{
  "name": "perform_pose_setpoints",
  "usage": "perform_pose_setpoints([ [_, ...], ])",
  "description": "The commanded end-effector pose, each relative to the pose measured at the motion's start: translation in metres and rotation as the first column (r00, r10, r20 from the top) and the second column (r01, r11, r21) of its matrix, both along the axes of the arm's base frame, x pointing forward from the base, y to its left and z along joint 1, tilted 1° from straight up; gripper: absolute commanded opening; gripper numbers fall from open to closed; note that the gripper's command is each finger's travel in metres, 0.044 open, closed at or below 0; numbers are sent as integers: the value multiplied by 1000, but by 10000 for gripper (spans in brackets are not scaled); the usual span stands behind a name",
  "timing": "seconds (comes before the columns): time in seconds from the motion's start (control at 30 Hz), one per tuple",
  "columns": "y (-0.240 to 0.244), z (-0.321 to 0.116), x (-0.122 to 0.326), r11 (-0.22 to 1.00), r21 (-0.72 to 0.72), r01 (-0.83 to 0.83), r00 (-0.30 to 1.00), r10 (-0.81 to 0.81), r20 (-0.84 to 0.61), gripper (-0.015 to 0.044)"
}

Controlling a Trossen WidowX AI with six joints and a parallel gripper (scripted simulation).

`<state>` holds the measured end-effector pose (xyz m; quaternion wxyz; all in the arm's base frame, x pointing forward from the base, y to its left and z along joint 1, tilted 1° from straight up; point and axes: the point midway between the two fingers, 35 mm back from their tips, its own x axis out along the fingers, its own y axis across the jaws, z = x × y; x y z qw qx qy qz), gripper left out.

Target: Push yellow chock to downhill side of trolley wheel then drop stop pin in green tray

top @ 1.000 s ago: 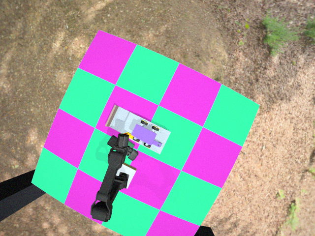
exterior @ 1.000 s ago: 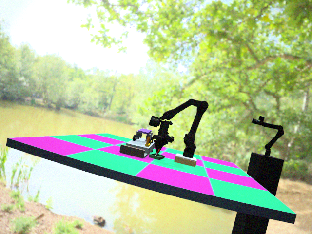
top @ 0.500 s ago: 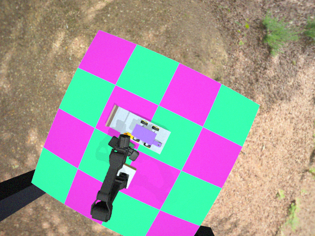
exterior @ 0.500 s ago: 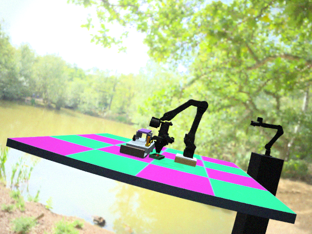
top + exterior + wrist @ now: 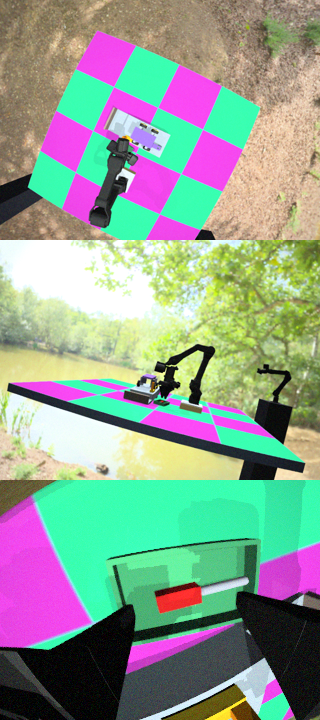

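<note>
The red-headed stop pin (image 5: 178,599) (image 5: 162,401) lies in the green tray (image 5: 220,560) (image 5: 157,403), its pale shaft along the tray floor. My gripper (image 5: 185,604) (image 5: 163,397) is open and empty just above the tray, its fingertips on either side of the pin in the wrist view. The purple trolley (image 5: 143,137) (image 5: 149,375) stands on the ramp (image 5: 165,139) (image 5: 140,389), with no pin in the tab at its uphill end. The yellow chock (image 5: 126,138) (image 5: 153,386) (image 5: 215,710) is at the downhill side of the near front wheel; the exact contact is hidden.
The ramp's brown end board (image 5: 110,118) (image 5: 136,396) is at its downhill end. The ramp's dark side (image 5: 185,665) runs close beside the tray. The arm's white base block (image 5: 131,178) (image 5: 190,407) stands on the other side of the tray from the ramp.
</note>
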<state>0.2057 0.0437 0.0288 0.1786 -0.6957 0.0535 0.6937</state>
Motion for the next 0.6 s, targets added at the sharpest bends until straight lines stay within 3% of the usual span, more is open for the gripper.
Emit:
perform_pose_setpoints([
  [0.0,0,16,1,1000,7,-7,1000,7,21,340],
  [0.13,-1,26,0,1000,7,-8,1000,8,21,440],
  [0.57,-1,62,-2,1000,7,-8,1000,8,21,440],
])
